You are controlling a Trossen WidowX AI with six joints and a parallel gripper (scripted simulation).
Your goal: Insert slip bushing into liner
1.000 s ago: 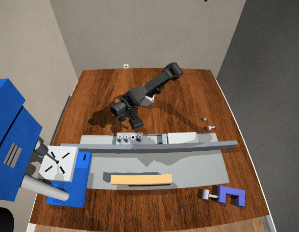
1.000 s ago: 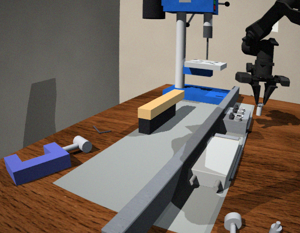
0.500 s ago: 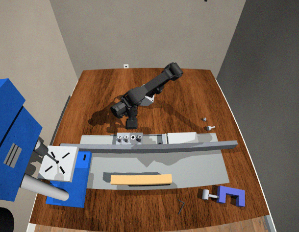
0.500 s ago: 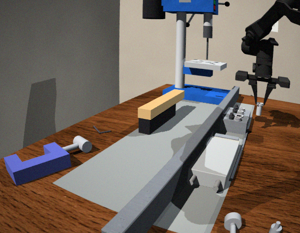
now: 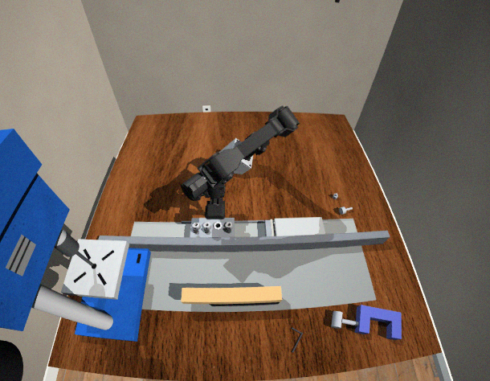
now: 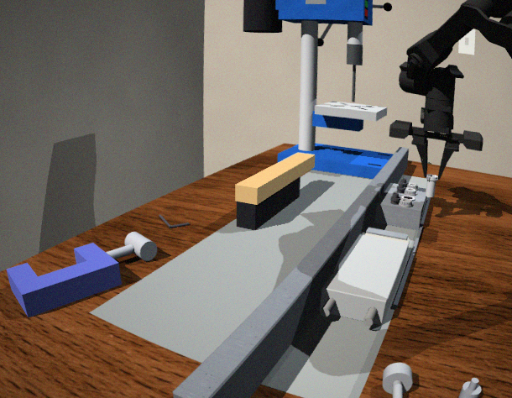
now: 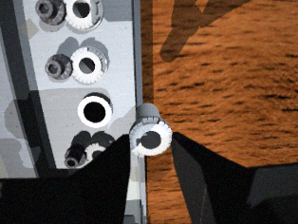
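My gripper (image 7: 150, 140) is shut on the slip bushing (image 7: 150, 134), a small grey cylinder with a knurled head, held upright. It hangs over the far edge of the jig's sliding plate (image 7: 87, 81), just beside the wood table. The empty liner (image 7: 95, 111) is a white ring with a dark hole, a little to the left of the bushing in the wrist view. The other liners on the plate hold bushings with lock screws beside them. In the exterior view the bushing (image 6: 431, 184) hangs below the fingers (image 6: 435, 164), next to the plate (image 6: 402, 207). In the top view the gripper (image 5: 215, 210) stands just behind the plate (image 5: 211, 227).
A long grey fence rail (image 5: 245, 242) runs in front of the jig. The white pusher block (image 5: 297, 226) sits to the right of the plate. A drill press (image 6: 329, 72) stands at the left end. A wooden block (image 5: 231, 294), a blue clamp (image 5: 378, 321), a hex key (image 5: 296, 338) and small loose parts (image 5: 343, 209) lie around.
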